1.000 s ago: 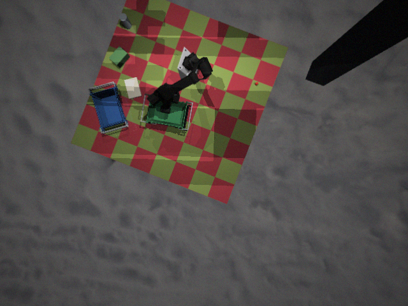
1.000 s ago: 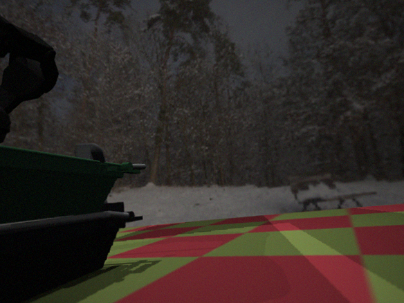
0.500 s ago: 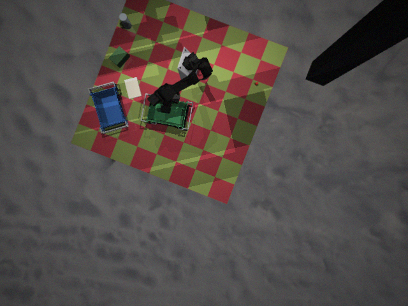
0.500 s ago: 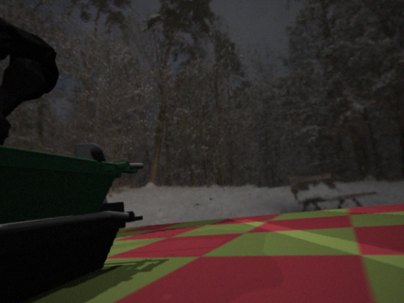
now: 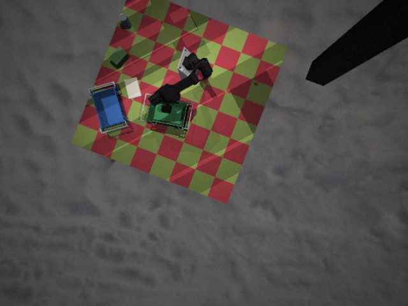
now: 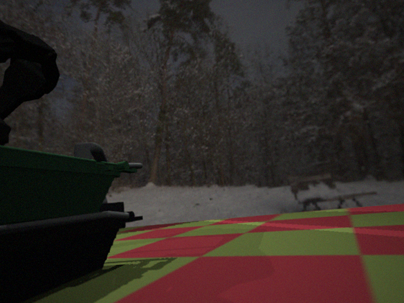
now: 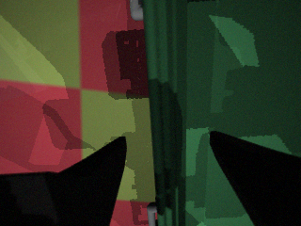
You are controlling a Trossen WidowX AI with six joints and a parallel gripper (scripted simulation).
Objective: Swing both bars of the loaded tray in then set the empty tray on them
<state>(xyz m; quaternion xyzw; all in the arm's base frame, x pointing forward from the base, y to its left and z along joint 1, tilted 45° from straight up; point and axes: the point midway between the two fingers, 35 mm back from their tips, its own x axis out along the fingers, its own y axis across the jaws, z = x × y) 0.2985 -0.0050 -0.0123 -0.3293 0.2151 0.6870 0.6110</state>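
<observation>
The empty green tray (image 5: 176, 117) (image 6: 36, 190) (image 7: 245, 94) sits level on top of the dark loaded tray (image 6: 41, 258). In the side view a wire bar (image 6: 74, 219) lies along the lower tray's top edge, right under the green tray. The load is hidden. My gripper (image 5: 166, 107) (image 7: 167, 139) is open. Its two dark fingers stand either side of the green tray's long wall, clear of it. The green tray's own white wire bars (image 5: 143, 106) are swung out over its ends.
A blue tray (image 5: 108, 106) with wire bars lies to the left. A white block (image 5: 132, 87), a green block (image 5: 118, 56) and a grey cylinder (image 5: 124, 21) stand behind it. The arm's base (image 5: 183, 62) is behind the stack. A small red thing (image 5: 255, 83) lies far right.
</observation>
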